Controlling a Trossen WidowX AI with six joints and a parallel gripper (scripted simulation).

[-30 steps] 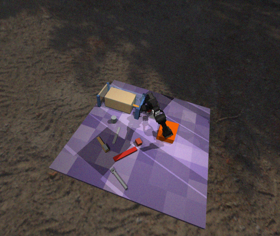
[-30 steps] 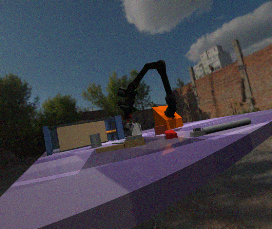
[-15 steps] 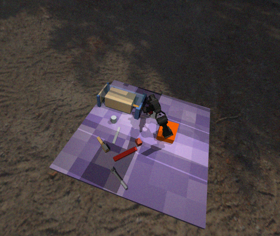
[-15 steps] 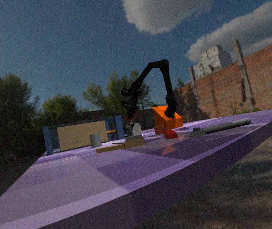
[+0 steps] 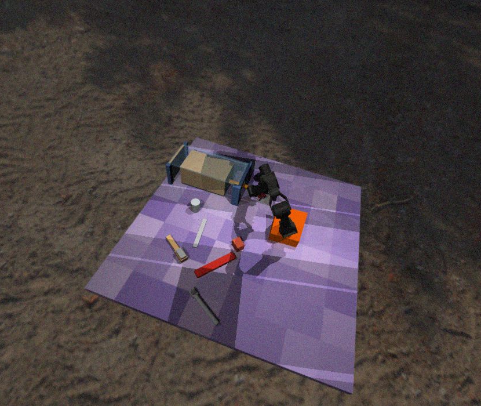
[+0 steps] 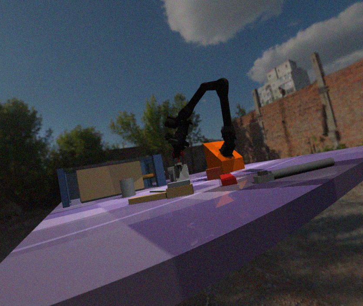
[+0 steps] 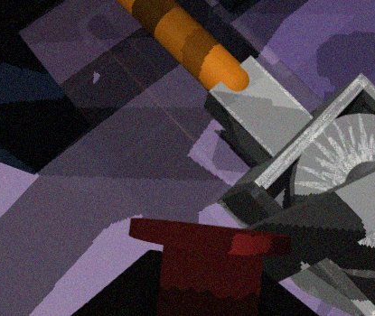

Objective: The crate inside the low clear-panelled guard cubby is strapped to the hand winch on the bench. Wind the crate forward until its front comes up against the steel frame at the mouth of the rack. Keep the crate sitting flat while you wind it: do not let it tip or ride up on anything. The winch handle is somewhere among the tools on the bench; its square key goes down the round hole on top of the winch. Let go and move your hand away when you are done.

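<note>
We saw a tan crate (image 5: 206, 172) (image 6: 109, 180) that looked smooth and dull, like cardboard or wood. The blue posts (image 5: 236, 193) (image 6: 159, 170) looked like painted plastic, with see-through panels between them. The grey winch (image 7: 266, 108) looked like metal. The orange rod (image 7: 222, 68) looked smooth. The bench top (image 5: 293, 310) (image 6: 116, 243) had a shiny finish, and the dirt ground (image 5: 48, 183) looked rough.
</note>
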